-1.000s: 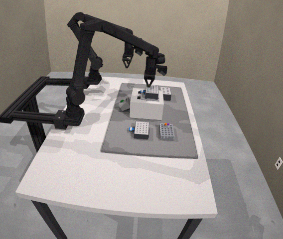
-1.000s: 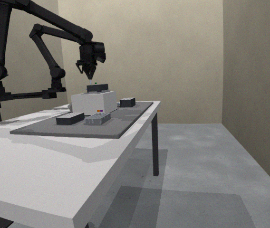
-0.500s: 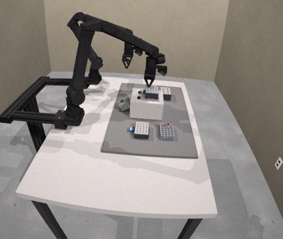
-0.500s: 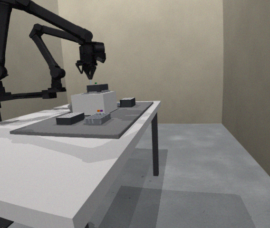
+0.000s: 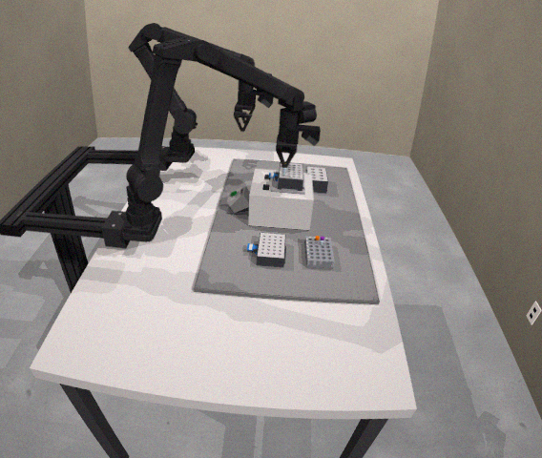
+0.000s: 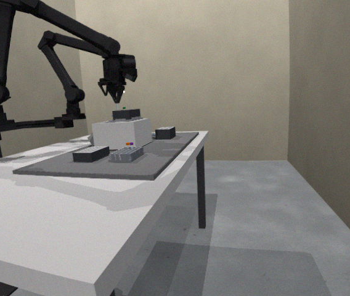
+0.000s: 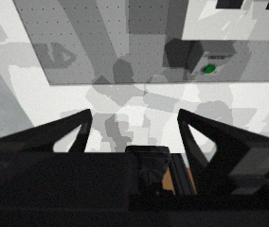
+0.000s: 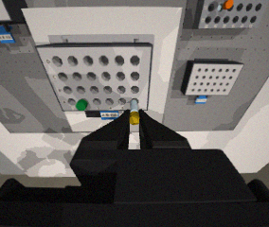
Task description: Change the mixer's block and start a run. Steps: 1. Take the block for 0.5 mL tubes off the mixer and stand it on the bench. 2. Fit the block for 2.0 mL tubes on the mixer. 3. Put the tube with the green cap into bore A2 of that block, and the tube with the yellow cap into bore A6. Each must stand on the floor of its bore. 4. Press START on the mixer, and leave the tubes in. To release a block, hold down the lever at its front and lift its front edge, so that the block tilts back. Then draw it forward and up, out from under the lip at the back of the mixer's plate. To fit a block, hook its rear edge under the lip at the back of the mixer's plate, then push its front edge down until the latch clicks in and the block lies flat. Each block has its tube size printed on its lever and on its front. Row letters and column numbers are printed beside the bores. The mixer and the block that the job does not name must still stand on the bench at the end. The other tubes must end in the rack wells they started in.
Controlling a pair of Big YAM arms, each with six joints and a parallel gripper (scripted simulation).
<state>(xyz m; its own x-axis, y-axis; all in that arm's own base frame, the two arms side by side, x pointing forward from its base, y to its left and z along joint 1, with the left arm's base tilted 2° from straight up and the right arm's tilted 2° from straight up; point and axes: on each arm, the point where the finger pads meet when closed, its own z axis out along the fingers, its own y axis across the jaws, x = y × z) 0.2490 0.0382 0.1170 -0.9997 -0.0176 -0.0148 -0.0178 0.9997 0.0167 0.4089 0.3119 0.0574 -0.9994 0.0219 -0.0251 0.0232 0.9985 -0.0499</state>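
The block with large bores [image 5: 291, 172] [image 6: 126, 114] [image 8: 98, 82] looks flat on the white mixer [image 5: 281, 212] [image 6: 114, 134] [image 8: 168, 33]. The green-capped tube [image 6: 124, 108] [image 8: 81, 105] stands in its front row, second column. My right gripper [image 5: 284, 165] [image 6: 116, 102] [image 8: 134, 113] is shut on the yellow-capped tube [image 8: 134, 118]; the tube's lower end is at the front row's sixth bore, and how deep it sits is unclear. A small-bore block [image 5: 271, 246] [image 6: 90, 154] [image 8: 214, 78] stands on the mat. My left gripper [image 5: 242, 129] [image 7: 134, 113] is open and empty, in front of the mixer.
A grey box with a green button [image 5: 234, 194] [image 7: 209, 69] sits before the mixer. Another block [image 5: 317, 178] [image 6: 164, 132] stands on the mixer's far side in the top view. The rack [image 5: 319, 252] [image 6: 126, 155] holds tubes with orange [image 5: 317, 238] and purple [image 5: 322, 239] caps.
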